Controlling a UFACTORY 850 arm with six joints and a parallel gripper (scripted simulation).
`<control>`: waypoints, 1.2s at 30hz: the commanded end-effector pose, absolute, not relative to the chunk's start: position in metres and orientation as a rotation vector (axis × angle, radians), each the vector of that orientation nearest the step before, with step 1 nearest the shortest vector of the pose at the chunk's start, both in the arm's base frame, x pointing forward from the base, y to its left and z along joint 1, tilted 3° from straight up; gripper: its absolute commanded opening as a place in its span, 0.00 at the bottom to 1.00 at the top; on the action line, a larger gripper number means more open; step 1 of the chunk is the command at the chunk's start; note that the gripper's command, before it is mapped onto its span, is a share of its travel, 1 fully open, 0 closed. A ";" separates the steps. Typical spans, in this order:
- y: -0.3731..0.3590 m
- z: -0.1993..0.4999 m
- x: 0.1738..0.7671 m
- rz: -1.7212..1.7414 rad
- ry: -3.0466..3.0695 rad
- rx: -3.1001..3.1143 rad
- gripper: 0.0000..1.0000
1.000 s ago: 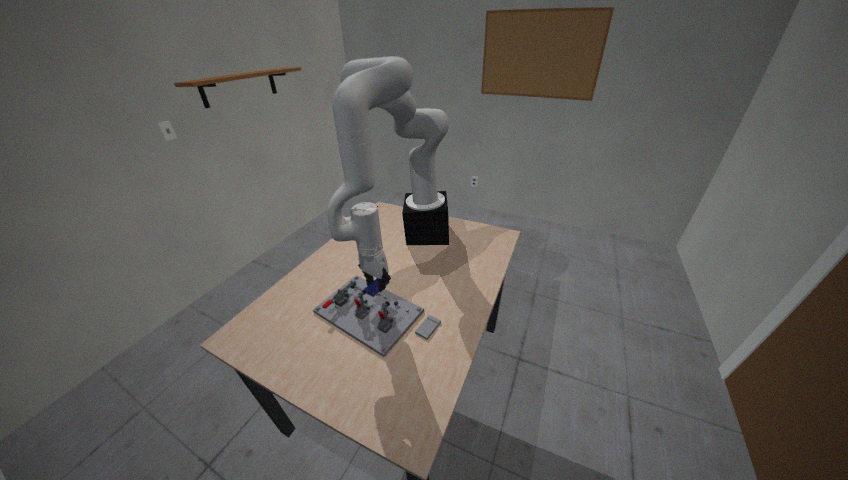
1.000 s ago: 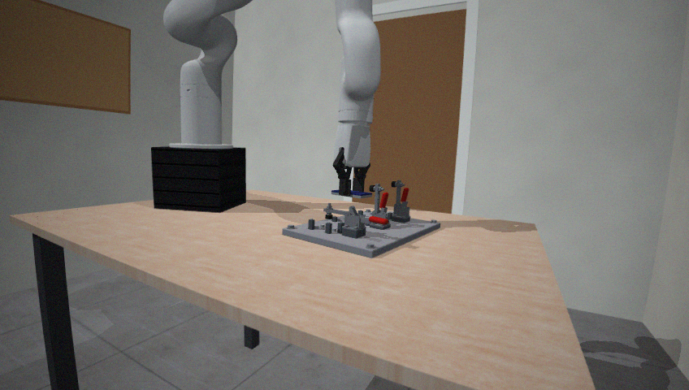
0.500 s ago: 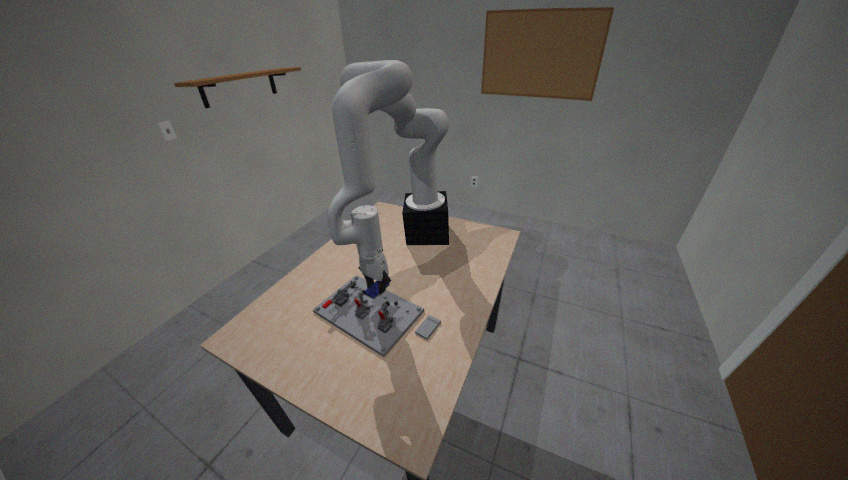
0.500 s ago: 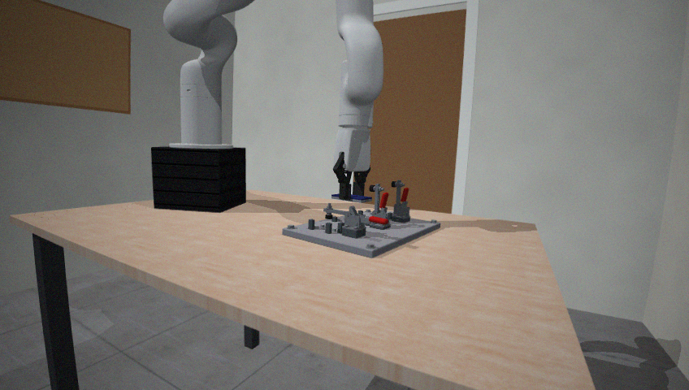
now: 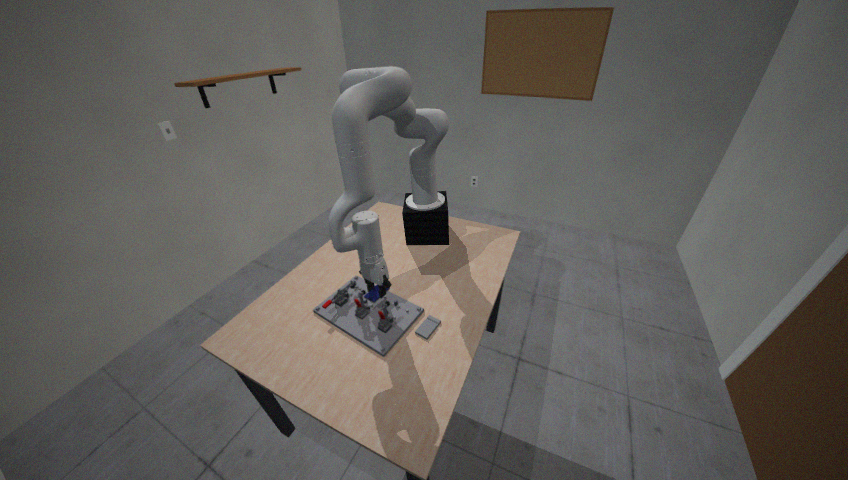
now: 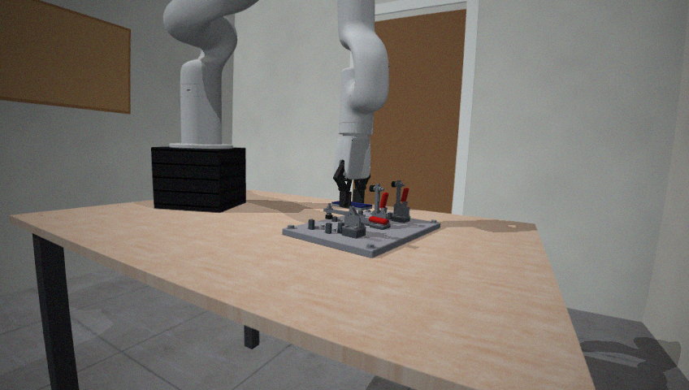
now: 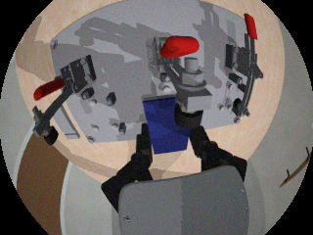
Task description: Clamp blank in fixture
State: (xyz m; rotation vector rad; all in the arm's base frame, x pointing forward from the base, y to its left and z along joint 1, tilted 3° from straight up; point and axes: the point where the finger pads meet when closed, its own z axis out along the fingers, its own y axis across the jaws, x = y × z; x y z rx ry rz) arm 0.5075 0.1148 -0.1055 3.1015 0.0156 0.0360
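Observation:
My gripper [image 5: 376, 289] [image 6: 351, 197] [image 7: 169, 127] is shut on the blue blank [image 5: 372, 293] [image 6: 354, 205] [image 7: 166, 124]. It holds the blank level and low over the back of the grey fixture plate [image 5: 371, 340] [image 6: 382, 244] [image 7: 124, 39], in front of the middle clamp. I cannot tell whether the blank touches the nest. The middle clamp's red handle [image 5: 358, 303] [image 6: 379, 220] [image 7: 179, 46] lies tipped back. The grey finished part [image 5: 427, 327] lies flat on the table right of the plate; the other views do not show it.
Two more toggle clamps with red handles [image 5: 327, 303] [image 5: 381, 314] [image 6: 405, 194] [image 7: 49, 88] [image 7: 250, 25] stand on the plate, with pins and blocks around the nests. The arm's black base block [image 5: 425, 226] [image 6: 197, 179] stands at the table's far edge.

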 end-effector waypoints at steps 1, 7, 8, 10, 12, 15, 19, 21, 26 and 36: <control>0.115 -0.105 0.509 0.040 0.015 3.102 0.00; 0.115 -0.105 0.509 0.040 0.015 3.102 0.00; 0.115 -0.105 0.509 0.040 0.015 3.102 0.00; 0.115 -0.105 0.509 0.040 0.015 3.102 0.00; 0.115 -0.105 0.509 0.040 0.015 3.102 0.00; 0.115 -0.105 0.509 0.040 0.015 3.102 0.00; 0.115 -0.105 0.509 0.040 0.015 3.102 0.00; 0.115 -0.105 0.509 0.040 0.015 3.102 0.00; 0.115 -0.108 0.509 0.040 0.015 3.102 0.00; 0.115 -0.116 0.509 0.040 0.015 3.102 0.00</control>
